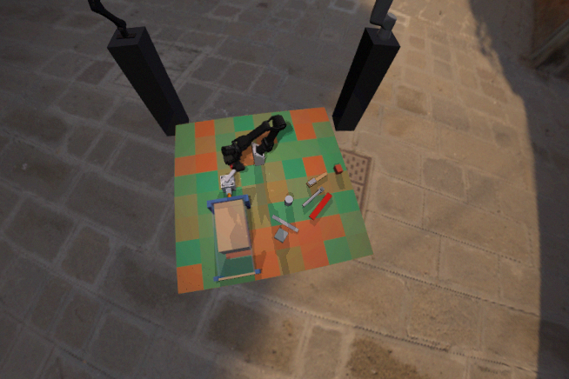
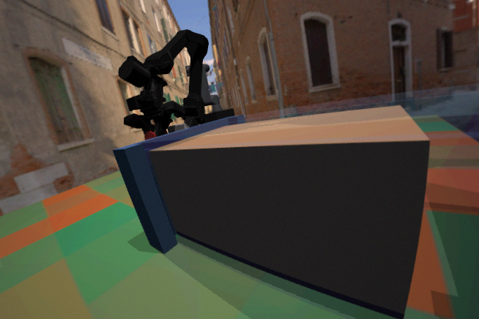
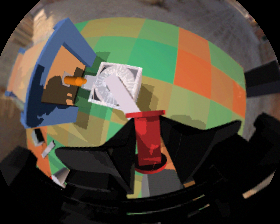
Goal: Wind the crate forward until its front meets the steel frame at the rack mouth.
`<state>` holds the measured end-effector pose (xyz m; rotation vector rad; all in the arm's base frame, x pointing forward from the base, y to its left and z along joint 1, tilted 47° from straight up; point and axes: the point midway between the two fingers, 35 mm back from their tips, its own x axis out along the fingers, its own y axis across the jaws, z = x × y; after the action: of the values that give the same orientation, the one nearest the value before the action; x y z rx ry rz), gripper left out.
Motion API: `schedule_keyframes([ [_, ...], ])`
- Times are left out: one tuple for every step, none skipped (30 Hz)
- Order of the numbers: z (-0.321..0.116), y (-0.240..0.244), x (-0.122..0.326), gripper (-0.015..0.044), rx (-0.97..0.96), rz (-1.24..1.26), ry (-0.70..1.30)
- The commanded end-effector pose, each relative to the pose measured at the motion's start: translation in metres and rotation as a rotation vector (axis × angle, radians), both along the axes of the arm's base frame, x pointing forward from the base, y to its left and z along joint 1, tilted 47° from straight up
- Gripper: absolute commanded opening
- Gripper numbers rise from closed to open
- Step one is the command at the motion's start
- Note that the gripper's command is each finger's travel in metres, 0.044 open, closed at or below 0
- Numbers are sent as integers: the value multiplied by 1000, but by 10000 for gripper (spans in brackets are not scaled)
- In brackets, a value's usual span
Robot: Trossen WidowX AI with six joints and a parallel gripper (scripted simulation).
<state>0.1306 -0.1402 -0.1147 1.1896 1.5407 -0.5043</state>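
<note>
Gripper (image 1: 234, 167) (image 2: 155, 129) (image 3: 145, 119) slightly spread around the red crank knob (image 2: 150, 134) (image 3: 148, 135). Top view: crate (image 1: 230, 225) (image 2: 285, 195) (image 3: 65, 62) flat at the winch's (image 1: 227, 182) (image 3: 98, 95) 6 o'clock, front edge at blue frame (image 1: 246, 196) (image 2: 146, 195) (image 3: 79, 44); open room behind.

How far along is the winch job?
Looks done: the handle is on the winch, and the crate sits flat, its front apparently at the blue frame, though exact contact is unclear.

In hand: the handle's red grip stands between the gripper's fingers; I can't tell whether it's gripped.

Left: probably confirm contact, then release and move clear.
</note>
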Motion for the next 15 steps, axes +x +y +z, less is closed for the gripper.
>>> schedule_keyframes([
  [-1,-1,-1,210,-8,3,4],
  [-1,-1,-1,236,-8,3,4],
  [-1,-1,-1,262,-8,3,4],
  [-1,-1,-1,289,-8,3,4],
  [-1,-1,-1,315,-8,3,4],
  [-1,-1,-1,341,-8,3,4],
  [-1,-1,-1,367,-8,3,4],
  [-1,-1,-1,394,-8,3,4],
  [-1,-1,-1,420,-8,3,4],
  [-1,-1,-1,440,-8,3,4],
  [-1,-1,-1,440,-8,3,4],
  [1,-3,0,440,-8,3,4],
  [3,-6,1,440,-8,3,4],
  [7,-10,2,440,-8,3,4],
  [11,-16,3,440,-8,2,4],
])
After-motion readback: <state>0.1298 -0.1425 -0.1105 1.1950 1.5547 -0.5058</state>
